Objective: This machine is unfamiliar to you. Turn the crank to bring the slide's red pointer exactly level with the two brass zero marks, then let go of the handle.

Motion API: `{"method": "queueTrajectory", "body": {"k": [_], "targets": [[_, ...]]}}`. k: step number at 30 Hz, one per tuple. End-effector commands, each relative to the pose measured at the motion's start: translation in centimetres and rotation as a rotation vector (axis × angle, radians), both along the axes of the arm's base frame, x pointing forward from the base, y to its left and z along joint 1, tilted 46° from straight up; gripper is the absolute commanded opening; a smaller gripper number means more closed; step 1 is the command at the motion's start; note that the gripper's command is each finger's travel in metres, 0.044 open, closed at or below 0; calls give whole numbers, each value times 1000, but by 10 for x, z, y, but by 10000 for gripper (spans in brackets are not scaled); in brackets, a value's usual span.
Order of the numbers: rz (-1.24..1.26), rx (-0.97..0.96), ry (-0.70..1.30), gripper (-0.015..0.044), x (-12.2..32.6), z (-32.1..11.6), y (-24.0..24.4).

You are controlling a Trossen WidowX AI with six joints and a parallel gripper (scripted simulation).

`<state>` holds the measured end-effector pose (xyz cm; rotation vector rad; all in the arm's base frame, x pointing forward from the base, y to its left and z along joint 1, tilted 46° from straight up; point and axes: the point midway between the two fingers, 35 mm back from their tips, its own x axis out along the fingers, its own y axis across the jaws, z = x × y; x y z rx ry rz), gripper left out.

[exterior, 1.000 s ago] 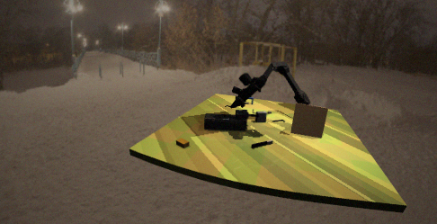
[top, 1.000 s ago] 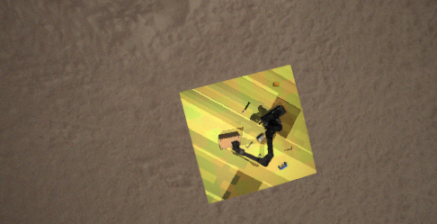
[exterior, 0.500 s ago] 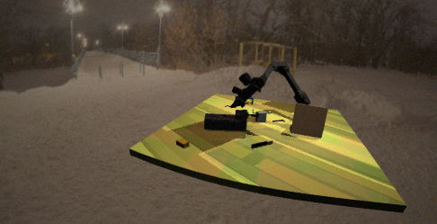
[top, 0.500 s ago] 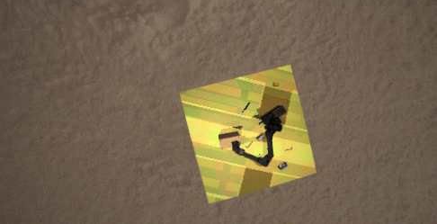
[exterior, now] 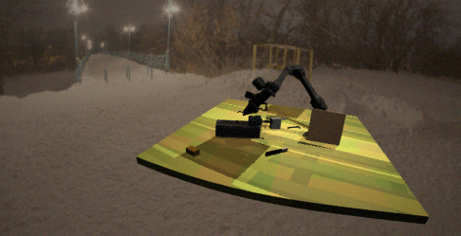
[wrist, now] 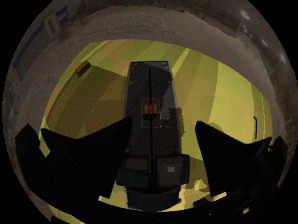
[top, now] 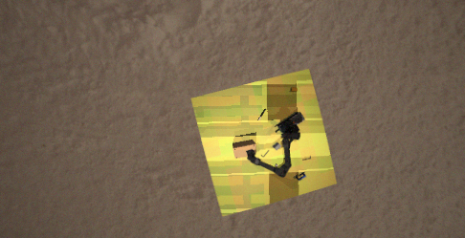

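The machine [exterior: 232,129] [wrist: 140,90] is a long dark box with a slot along its top. In the wrist view the slide's red pointer [wrist: 151,109] sits in a small window between two brass marks and looks about level with them; the exact offset is too small to tell. A grey block [exterior: 275,122] stands beside the box at its right end in the exterior view. The crank handle cannot be made out clearly. My gripper [wrist: 165,123] [exterior: 245,114] is open, with its fingers spread wide above the machine and nothing seen held between them.
A brown upright box [exterior: 326,127] [top: 244,149] stands near the arm's base. A small orange block [top: 294,89] [exterior: 193,151] [wrist: 83,68] and a black stick-like thing [top: 261,114] [exterior: 276,152] lie on the table. A blue and black item [top: 300,176] lies near one edge.
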<state>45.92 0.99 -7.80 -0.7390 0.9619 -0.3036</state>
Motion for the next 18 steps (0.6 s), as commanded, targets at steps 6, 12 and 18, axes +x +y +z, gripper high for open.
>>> {"method": "queueTrajectory", "body": {"k": [6, 12, 18], "targets": [[0, -1, 0, 361, 0, 0, 0], [0, -1, 0, 204, 0, 0, 0], [0, -1, 0, 46, 0, 0, 0]]}}
